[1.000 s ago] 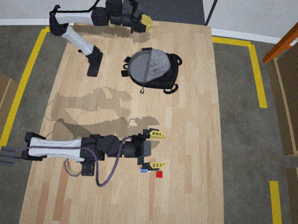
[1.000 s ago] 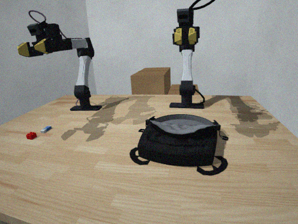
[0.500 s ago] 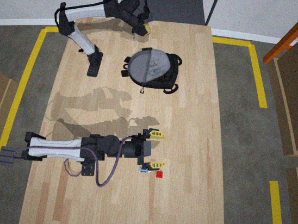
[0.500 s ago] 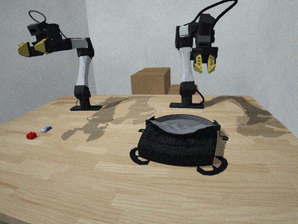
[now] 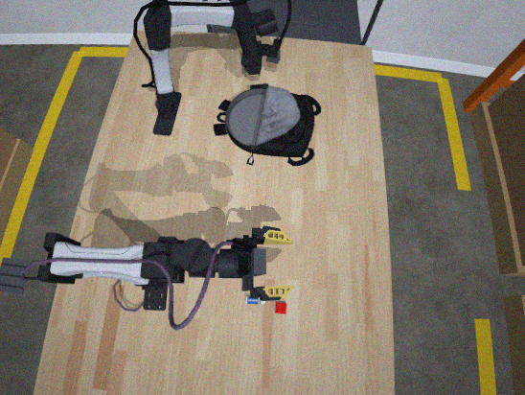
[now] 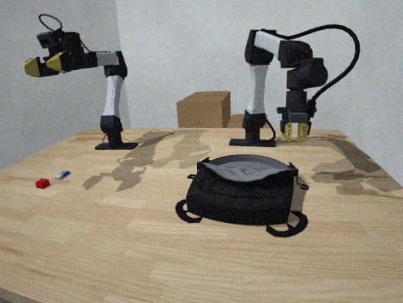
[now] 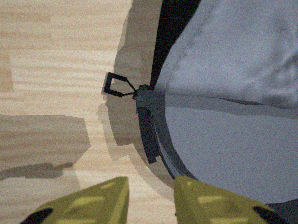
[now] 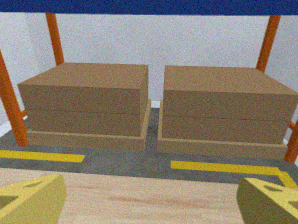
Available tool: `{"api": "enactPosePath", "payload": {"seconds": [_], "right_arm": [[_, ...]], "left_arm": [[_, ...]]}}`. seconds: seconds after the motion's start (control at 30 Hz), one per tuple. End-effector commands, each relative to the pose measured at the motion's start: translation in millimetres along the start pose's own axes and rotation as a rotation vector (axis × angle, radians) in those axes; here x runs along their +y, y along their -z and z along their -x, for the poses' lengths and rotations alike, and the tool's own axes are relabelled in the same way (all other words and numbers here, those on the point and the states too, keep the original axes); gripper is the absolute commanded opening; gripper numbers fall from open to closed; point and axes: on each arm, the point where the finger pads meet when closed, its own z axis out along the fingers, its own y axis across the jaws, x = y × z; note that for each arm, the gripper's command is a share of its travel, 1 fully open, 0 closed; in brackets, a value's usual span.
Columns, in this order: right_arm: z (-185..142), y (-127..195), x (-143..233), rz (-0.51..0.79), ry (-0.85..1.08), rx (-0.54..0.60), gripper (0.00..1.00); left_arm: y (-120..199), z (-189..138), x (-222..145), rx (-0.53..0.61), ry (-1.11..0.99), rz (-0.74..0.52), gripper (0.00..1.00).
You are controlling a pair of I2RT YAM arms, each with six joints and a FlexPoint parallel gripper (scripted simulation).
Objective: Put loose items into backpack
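Backpack [image 5: 268, 117] [image 6: 240, 202] [image 7: 225, 145], black outside and grey within, lies on the counter [image 5: 335, 216] [image 6: 202, 265] [image 7: 40, 50] [image 8: 150, 195] with its grey flap [image 5: 280, 112] [image 6: 246, 170] [image 7: 235, 55] folded back over the rest of it. A black loop [image 5: 248, 163] [image 6: 190, 176] [image 7: 106, 83] sticks out from one side, by the hinge line of the flap, and black straps curve out at the end beyond the flap. The left pincer [image 5: 254, 74] [image 6: 295, 140] [image 7: 151, 185] hangs above the counter near the backpack, pointing down, its fingers a narrow gap apart with nothing between them. The right pincer [image 5: 291, 265] [image 6: 40, 67] [image 8: 151, 185] is raised well above the counter, roughly level, its fingers spread wide and holding nothing. Two loose items lie on the counter, well apart from the backpack: a red studded brick [image 5: 281, 308] [image 6: 42, 183] and a small blue-and-white block [image 5: 253, 300] [image 6: 62, 174]. They sit near each other without touching. From the top, the block and the brick show just beside one finger of the right pincer, though the exterior view puts that finger high above them. Both items are outside the backpack.

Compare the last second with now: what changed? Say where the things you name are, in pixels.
The left gripper [image 5: 254, 73] [image 6: 297, 137] [image 7: 151, 185] swung down toward the table and nearer the backpack [image 5: 306, 134] [image 6: 239, 202] [image 7: 225, 150], fingertips now pointing down. Nothing was grasped or released. The right gripper [image 5: 292, 264] [image 6: 40, 69] [image 8: 151, 185], backpack, red toy brick [image 5: 281, 308] [image 6: 43, 183] and blue-and-white item [image 5: 253, 300] [image 6: 62, 175] stayed put.
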Motion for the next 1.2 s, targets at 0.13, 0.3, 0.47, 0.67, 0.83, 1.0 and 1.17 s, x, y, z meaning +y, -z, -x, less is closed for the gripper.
{"api": "enactPosePath", "payload": {"seconds": [0.13,0.3,0.47,0.67,0.83,1.0,1.17], "right_arm": [[6,2,0,-0.001,0.001,-0.016,0.90],[6,2,0,-0.001,0.001,-0.016,0.90],[6,2,0,-0.001,0.001,-0.016,0.90],[6,2,0,-0.001,0.001,-0.016,0.90],[6,2,0,-0.001,0.001,-0.016,0.90],[6,2,0,-0.001,0.001,-0.016,0.90],[6,2,0,-0.001,0.001,-0.016,0.90]], "left_arm": [[9,-10,0,0.011,-0.045,0.042,0.26],[-30,-18,2,0.054,-0.040,0.026,0.26],[-54,-24,2,0.054,-0.040,0.026,0.26],[-57,-10,6,0.018,-0.042,0.037,0.26],[-47,-4,7,-0.010,-0.041,0.048,0.26],[-69,-21,3,0.044,-0.036,0.027,0.26],[-58,-13,5,-0.002,-0.040,0.045,0.26]]}}
